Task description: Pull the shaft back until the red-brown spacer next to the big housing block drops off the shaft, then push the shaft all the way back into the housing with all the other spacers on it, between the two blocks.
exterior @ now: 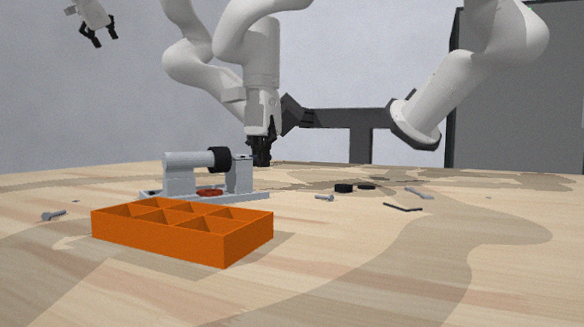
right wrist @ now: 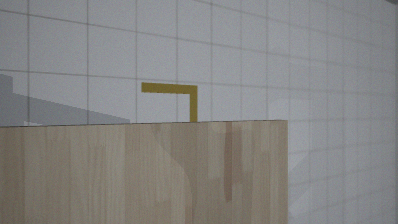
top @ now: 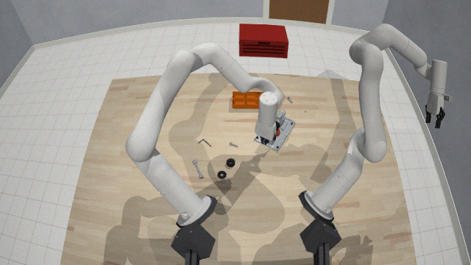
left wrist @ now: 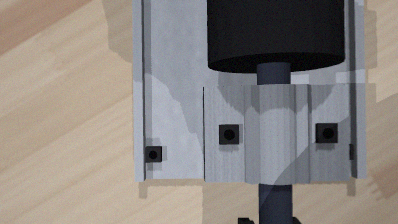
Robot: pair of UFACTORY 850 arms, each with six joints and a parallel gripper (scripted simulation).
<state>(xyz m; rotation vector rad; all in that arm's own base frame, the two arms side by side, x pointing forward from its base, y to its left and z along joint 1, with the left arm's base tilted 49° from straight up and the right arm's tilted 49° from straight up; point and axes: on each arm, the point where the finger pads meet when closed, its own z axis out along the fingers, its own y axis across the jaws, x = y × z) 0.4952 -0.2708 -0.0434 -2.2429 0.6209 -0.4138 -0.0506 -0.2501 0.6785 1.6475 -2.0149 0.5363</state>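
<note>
The grey base plate (top: 289, 126) (exterior: 257, 197) (left wrist: 172, 115) bears the big housing block (exterior: 178, 178) and the smaller block (exterior: 241, 176) (left wrist: 225, 107). The red-brown spacer (top: 277, 132) (exterior: 209, 192) lies flat on the plate between the blocks, off the shaft. A wide black spacer (exterior: 219, 160) (left wrist: 275, 30) is on the shaft (left wrist: 275, 197), up against the housing's tube; a short gap separates it from the smaller block. Whether it is one spacer or more, I cannot tell. My left gripper (exterior: 261, 162) (left wrist: 270, 221) is shut on the shaft just outside the smaller block. My right gripper (top: 433, 124) (exterior: 105, 43) is open, raised far off.
An orange divided tray (top: 246, 100) (exterior: 168, 237) stands beside the plate. Two black rings (top: 230, 163) (top: 221, 174), a wrench (top: 198, 169), a hex key (top: 204, 142) and a bolt (top: 233, 144) lie loose on the table. Another bolt (top: 290, 99) (exterior: 53, 215) lies past the tray.
</note>
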